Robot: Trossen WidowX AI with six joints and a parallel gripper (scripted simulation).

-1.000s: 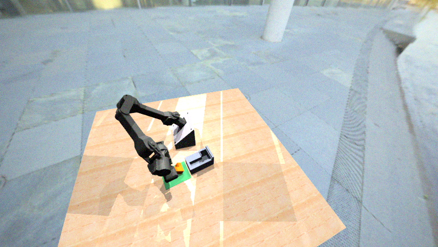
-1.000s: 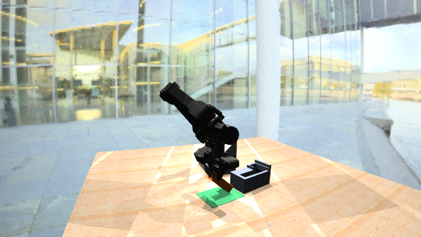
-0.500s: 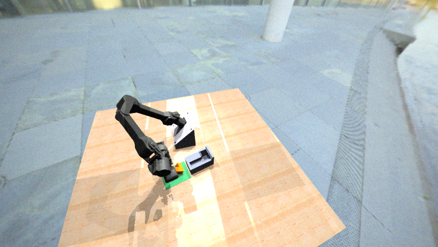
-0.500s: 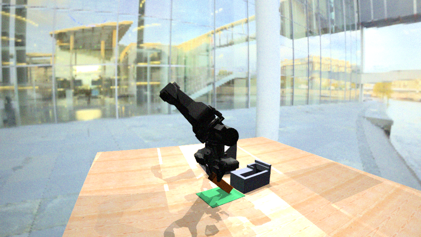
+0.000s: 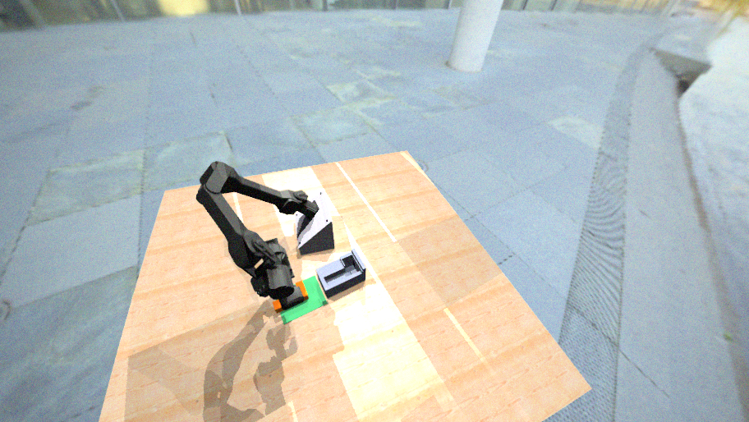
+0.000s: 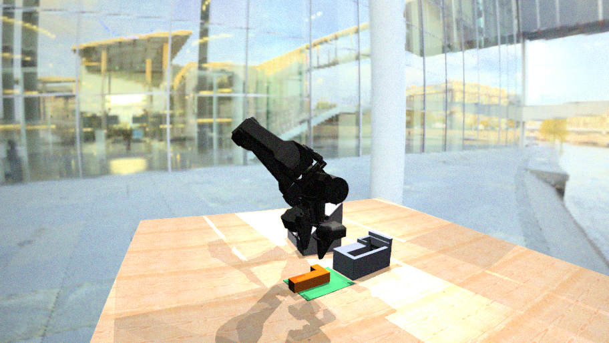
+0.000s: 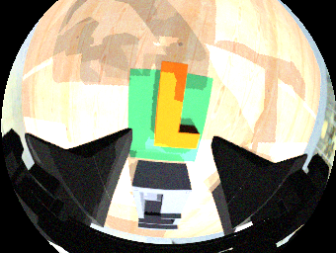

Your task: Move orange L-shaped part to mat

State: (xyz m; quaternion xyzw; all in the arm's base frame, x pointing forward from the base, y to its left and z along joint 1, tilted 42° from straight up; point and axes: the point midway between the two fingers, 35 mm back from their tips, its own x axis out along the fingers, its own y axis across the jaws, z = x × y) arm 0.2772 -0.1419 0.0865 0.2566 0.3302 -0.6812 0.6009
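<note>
- Orange L-shaped part (image 6: pixel 309 277) lies flat on the green mat (image 6: pixel 330 286), just below centre of the exterior view, free of the fingers above it.
- One end of the part reaches past the mat's edge on the side away from the tray: in the wrist view the part (image 7: pixel 173 109) pokes beyond the top edge of the mat (image 7: pixel 142 113).
- Gripper (image 6: pixel 313 251) hangs above the mat with its jaws spread wide and nothing between them; in the wrist view the dark fingers stand at lower left and lower right, well clear of the part.
- Grey tray (image 6: pixel 362 258) sits just to the right of the mat in the exterior view, its L-shaped pocket open and dark inside.
- In the top view, the black arm (image 5: pixel 231 220) arches from a wedge-shaped base (image 5: pixel 317 241) near the middle of the frame down to the mat (image 5: pixel 309 309); the wrist covers most of the part (image 5: pixel 277 304), leaving only an orange sliver.
- Wooden table (image 6: pixel 469 297) carries broad bands of light and the arm's shadow at lower centre.
- White column (image 6: pixel 386 97) rises behind the table, right of centre.
</note>
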